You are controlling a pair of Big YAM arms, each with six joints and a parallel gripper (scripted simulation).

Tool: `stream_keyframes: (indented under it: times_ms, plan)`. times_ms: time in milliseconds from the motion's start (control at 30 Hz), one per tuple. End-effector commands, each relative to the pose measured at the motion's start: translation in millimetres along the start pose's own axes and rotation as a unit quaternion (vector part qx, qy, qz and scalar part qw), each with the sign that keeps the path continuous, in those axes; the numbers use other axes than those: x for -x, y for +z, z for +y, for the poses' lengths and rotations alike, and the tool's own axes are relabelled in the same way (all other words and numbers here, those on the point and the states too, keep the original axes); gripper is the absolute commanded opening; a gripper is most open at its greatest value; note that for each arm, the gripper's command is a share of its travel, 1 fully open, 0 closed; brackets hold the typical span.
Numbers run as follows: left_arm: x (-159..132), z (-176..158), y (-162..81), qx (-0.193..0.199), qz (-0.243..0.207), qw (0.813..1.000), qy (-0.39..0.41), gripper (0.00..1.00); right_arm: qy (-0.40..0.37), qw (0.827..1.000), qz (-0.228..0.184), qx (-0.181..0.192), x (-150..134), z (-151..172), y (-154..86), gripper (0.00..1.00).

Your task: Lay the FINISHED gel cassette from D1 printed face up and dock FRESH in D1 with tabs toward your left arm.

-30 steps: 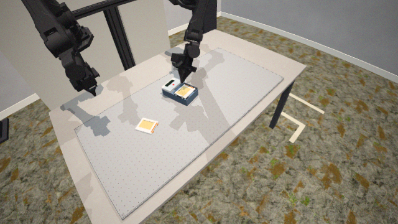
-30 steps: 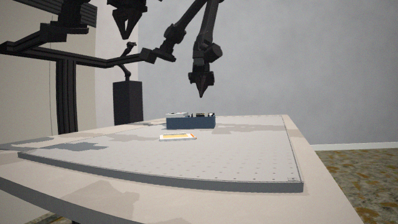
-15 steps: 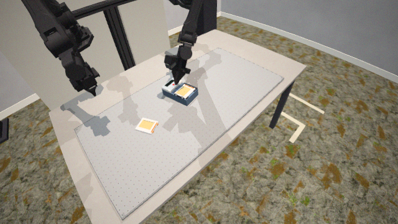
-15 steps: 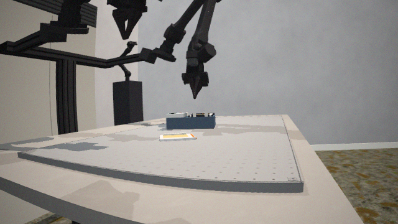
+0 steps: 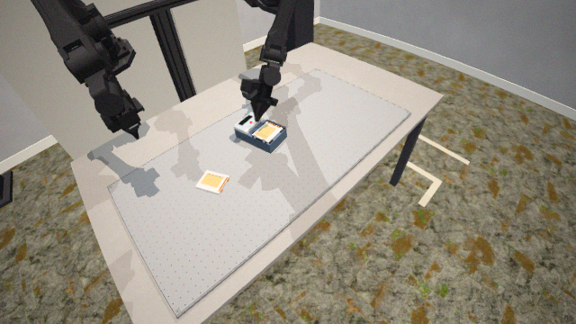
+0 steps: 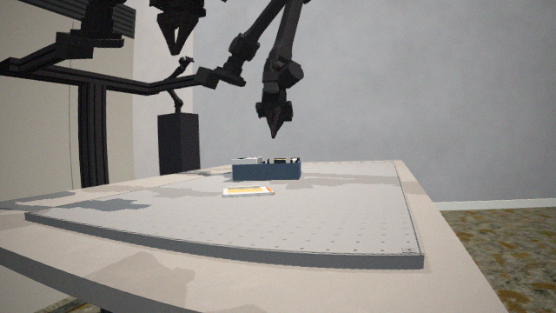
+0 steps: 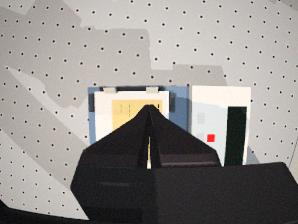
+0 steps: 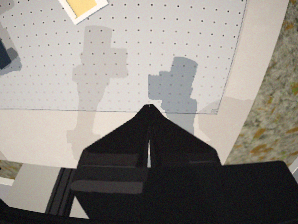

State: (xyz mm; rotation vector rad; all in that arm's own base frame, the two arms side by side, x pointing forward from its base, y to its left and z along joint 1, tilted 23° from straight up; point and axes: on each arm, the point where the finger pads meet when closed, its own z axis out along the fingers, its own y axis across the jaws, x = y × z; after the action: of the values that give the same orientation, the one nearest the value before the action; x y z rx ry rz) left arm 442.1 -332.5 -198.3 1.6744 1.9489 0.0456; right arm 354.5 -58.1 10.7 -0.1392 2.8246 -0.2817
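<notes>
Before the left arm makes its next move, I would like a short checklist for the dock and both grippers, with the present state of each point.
1. Left gripper shut, nothing between its fingers: ok.
2. Right gripper shut and away from the dock: ok.
3. Dock upright on the deck: ok.
4. Loose cassette flat on the deck, yellow window up: ok.
5. Docked cassette pressed fully flat: cannot tell.
</notes>
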Motion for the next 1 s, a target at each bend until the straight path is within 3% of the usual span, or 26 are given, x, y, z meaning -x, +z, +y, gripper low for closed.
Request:
stream_keyframes:
  times_ms: [0, 300, 967]
  plan:
    - [3, 13, -7, 0.011, -0.009, 1.000, -0.003, 0.00, 0.011, 1.000, -0.027, -0.005, 21, -7, -8, 0.00]
    - [-8, 31, -19, 0.018, -0.008, 1.000, -0.003, 0.00, 0.011, 1.000, -0.027, -0.005, 21, -7, -8, 0.00]
    - [-11, 25, -18, 0.011, -0.002, 1.000, 0.005, 0.00, 0.011, 1.000, -0.027, -0.005, 21, -7, -8, 0.00]
